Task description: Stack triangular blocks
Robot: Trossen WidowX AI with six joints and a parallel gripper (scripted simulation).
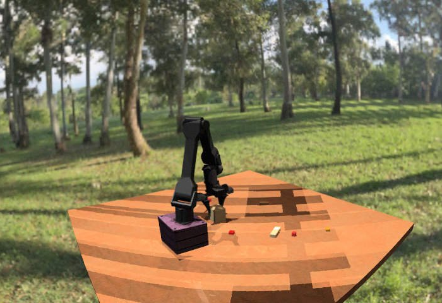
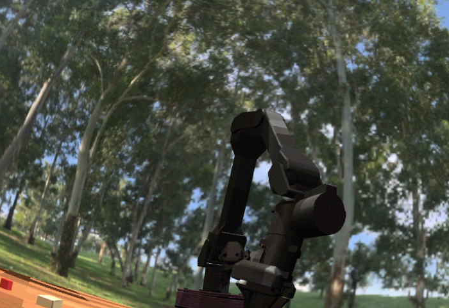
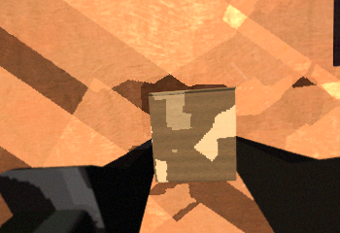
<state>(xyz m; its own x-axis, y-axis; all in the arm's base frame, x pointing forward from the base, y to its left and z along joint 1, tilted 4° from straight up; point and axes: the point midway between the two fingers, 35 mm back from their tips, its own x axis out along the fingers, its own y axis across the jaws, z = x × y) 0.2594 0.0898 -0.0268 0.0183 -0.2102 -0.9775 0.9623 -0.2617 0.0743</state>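
Note:
A tan block shape stands beside the purple base in the top view and seems to rest on the table. Its top looks square and nearly level in the wrist view, with a thin line along its far edge. The two triangular blocks cannot be told apart; the sloped faces and any seam between them are not clear. My gripper points down and is shut on the upper part, one finger against each side. The exterior view does not show the fingertips or the tan blocks.
The purple base is close by. A red block, a cream block, another red block and a yellow block lie to the right. A flat tan piece lies farther back. A red object shows behind the gripper.

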